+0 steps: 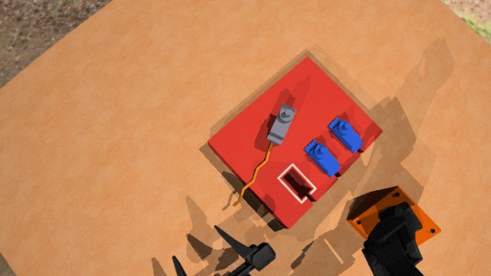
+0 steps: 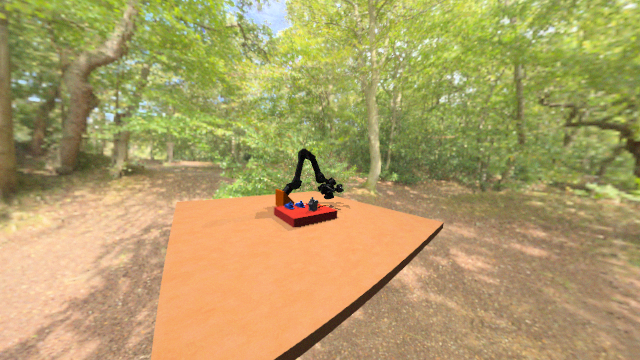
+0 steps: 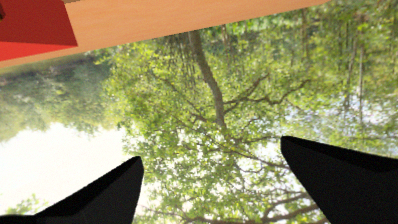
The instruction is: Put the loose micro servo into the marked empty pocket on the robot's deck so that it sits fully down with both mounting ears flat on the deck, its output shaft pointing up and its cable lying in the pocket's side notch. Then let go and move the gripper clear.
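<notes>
The loose grey servo point(image 1: 281, 126) point(image 2: 313, 204) stands on the red deck point(image 1: 245, 138) point(image 2: 322, 219) point(image 3: 40, 25), output shaft up, near the middle in the top view. Its orange cable point(image 1: 254, 179) runs past the deck's edge. The empty pocket point(image 1: 294, 183) shows dark inside a white outline point(image 1: 304, 176), with its side notch point(image 1: 311, 198) at the deck's edge. My gripper point(image 1: 195, 241) point(image 2: 341, 188) point(image 3: 211, 153) is open and empty, off the deck and away from the servo. In the wrist view only its two fingers and a deck corner show; the servo is out of that view.
Two blue servos point(image 1: 345, 135) point(image 1: 322, 158) sit in a row beside the pocket, and they show small in the exterior view point(image 2: 289, 205) point(image 2: 300, 204). The arm's orange base plate point(image 1: 426, 222) point(image 2: 279, 197) stands near the deck on the tan table point(image 1: 115, 115) point(image 2: 240, 280).
</notes>
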